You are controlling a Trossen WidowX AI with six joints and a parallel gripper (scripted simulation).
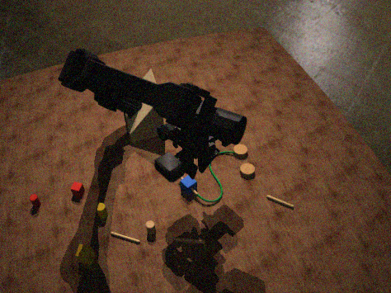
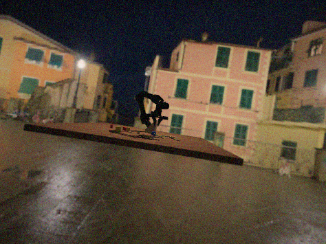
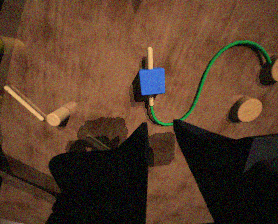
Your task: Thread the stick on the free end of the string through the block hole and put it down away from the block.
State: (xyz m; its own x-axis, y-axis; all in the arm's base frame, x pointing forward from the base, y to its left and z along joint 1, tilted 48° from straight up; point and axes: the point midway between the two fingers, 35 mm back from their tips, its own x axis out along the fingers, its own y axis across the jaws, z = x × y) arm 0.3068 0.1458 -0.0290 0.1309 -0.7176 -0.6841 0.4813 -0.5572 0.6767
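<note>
The blue block [image 1: 188, 183] [image 3: 151, 81] [image 2: 153, 132] sits on the table. The thin stick [image 3: 149, 58] runs through its hole. One end shows at the far side and a short end [image 3: 151, 101] [image 1: 194, 192] at the near side. The green string [image 3: 200, 87] [image 1: 217, 186] curves from the near end to the round button [image 1: 240, 149] [image 3: 274, 71]. My gripper [image 3: 160, 125] [image 1: 198, 168] hangs just above and behind the block. Its fingers are apart with nothing between them, and they are clear of the stick.
A second round disc [image 1: 247, 170] [image 3: 247, 109] lies near the button. Loose sticks [image 1: 280, 201] [image 1: 124, 238] [image 3: 22, 102], a small cylinder [image 1: 150, 227] [image 3: 60, 114], a red cube [image 1: 77, 187], a red peg [image 1: 35, 199] and a yellow peg [image 1: 101, 210] lie around. A pale triangular panel [image 1: 142, 111] stands behind the arm.
</note>
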